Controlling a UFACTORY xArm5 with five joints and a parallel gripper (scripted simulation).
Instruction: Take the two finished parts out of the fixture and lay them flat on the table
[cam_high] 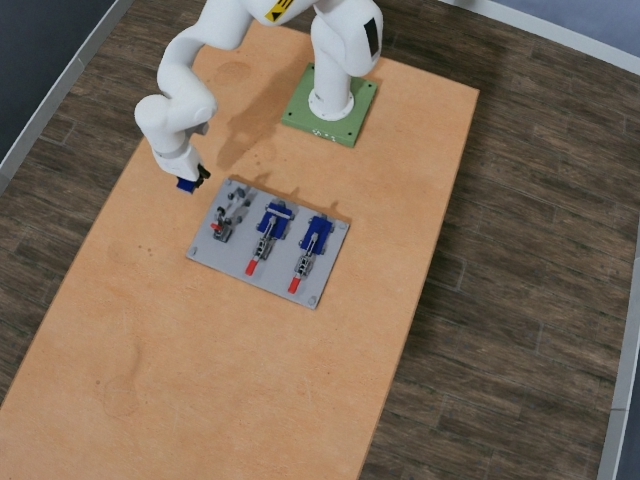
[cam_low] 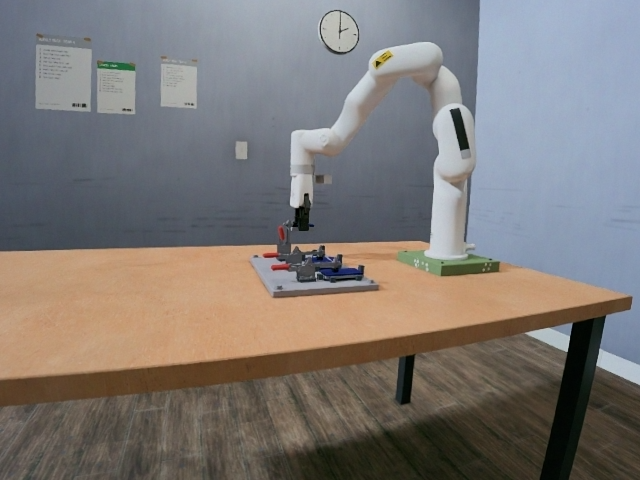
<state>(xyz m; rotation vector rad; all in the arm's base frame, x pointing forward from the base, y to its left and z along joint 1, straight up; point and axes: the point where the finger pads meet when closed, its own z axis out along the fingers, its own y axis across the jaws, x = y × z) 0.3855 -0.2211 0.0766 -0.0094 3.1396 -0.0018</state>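
Note:
My gripper (cam_high: 189,181) (cam_low: 302,223) is shut on a blue part (cam_high: 184,184), held in the air just past the left edge of the grey fixture plate (cam_high: 238,254) (cam_low: 290,287). Its slot cannot be made out. The left station's clamp (cam_high: 225,226) stands open with its red handle (cam_low: 281,233) raised, and its seat is empty. The middle station holds a blue part with a pale slot (cam_high: 269,222), its clamp down. The right station holds a plain blue part (cam_high: 323,227), its clamp down too.
The plate lies near the middle of the orange table (cam_high: 206,361) (cam_low: 155,310). The arm's green base (cam_high: 309,124) (cam_low: 448,266) stands behind the plate. The red handles of the two shut clamps (cam_high: 251,267) (cam_high: 294,284) point toward the front.

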